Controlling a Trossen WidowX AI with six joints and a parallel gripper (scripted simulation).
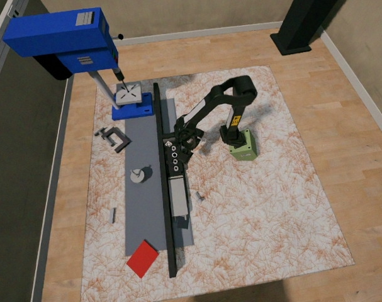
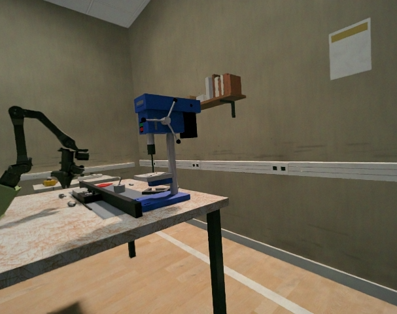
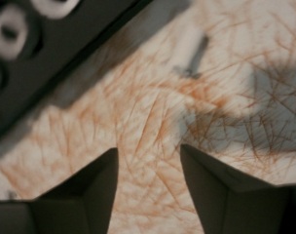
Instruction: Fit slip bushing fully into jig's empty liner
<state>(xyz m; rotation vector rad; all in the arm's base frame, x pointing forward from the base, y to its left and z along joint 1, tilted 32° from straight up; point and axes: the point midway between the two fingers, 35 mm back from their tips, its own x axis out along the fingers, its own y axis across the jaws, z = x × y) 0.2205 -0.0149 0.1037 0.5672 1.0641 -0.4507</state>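
Note:
The loose slip bushing (image 1: 199, 195) is a small grey headed pin lying on the marbled table top, right of the jig. The jig (image 1: 174, 158) is a dark plate with a row of white-ringed liners, set against the long black rail (image 1: 165, 182). The grey pusher block (image 1: 177, 196) sits just in front of it. My gripper (image 1: 188, 148) hangs low beside the jig's far right edge, well back from the bushing. In the wrist view its fingers stand partly apart with only table between them. Blurred liners (image 3: 9, 31) and a small blurred grey part (image 3: 194, 58) show there.
A blue drill press (image 1: 87, 55) stands at the back left. A dark C-clamp (image 1: 114, 138), a grey cylinder with a pin (image 1: 137, 175), a small grey bar (image 1: 111, 215) and a red block (image 1: 141, 258) lie left of the rail. My green base (image 1: 243, 148) is to the right.

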